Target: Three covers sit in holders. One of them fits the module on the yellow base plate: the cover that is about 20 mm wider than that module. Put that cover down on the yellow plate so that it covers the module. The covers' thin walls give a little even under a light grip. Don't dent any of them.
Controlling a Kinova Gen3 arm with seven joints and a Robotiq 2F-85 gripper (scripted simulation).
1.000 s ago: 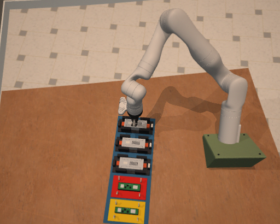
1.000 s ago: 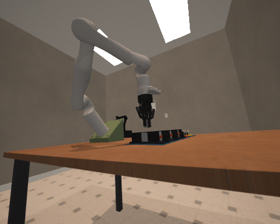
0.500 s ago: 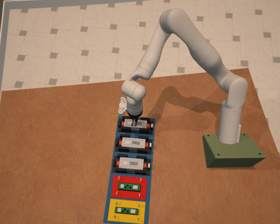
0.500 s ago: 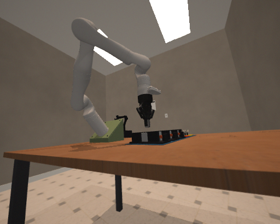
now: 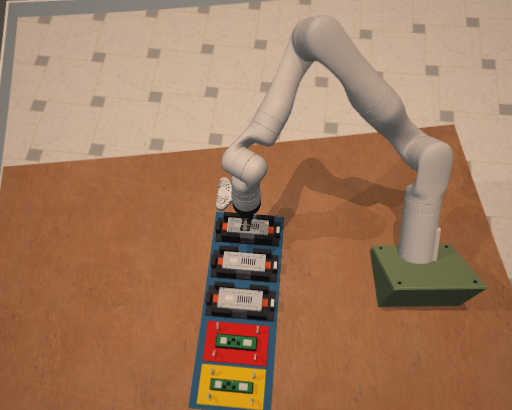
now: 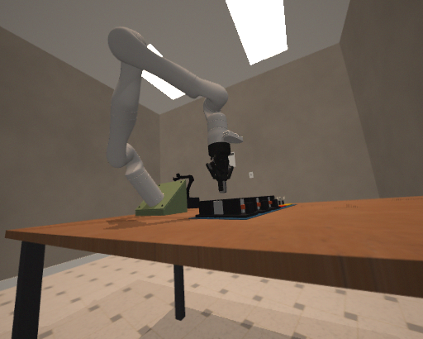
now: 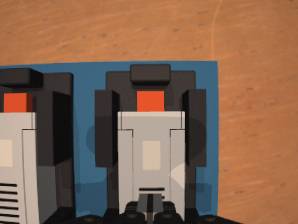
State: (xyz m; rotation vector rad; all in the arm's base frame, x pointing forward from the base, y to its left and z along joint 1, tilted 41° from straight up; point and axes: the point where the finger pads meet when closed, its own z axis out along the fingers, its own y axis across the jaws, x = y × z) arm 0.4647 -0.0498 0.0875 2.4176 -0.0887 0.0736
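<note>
Three grey covers sit in black holders on a blue strip: the far cover (image 5: 251, 228), the middle cover (image 5: 244, 261) and the near cover (image 5: 241, 298). The yellow plate (image 5: 231, 386) at the strip's near end carries a green module (image 5: 231, 385). My gripper (image 5: 244, 223) hangs a little above the far cover, fingers shut with nothing between them. From the side, the gripper (image 6: 222, 189) is clear of the holders. In the wrist view the far cover (image 7: 151, 159) lies in its holder below the closed fingertips (image 7: 150, 206), and the middle cover (image 7: 15, 165) shows at the left.
A red plate (image 5: 236, 343) with another green module lies between the near holder and the yellow plate. The arm's green base (image 5: 425, 280) stands to the right of the strip. Orange blocks sit at the covers' ends.
</note>
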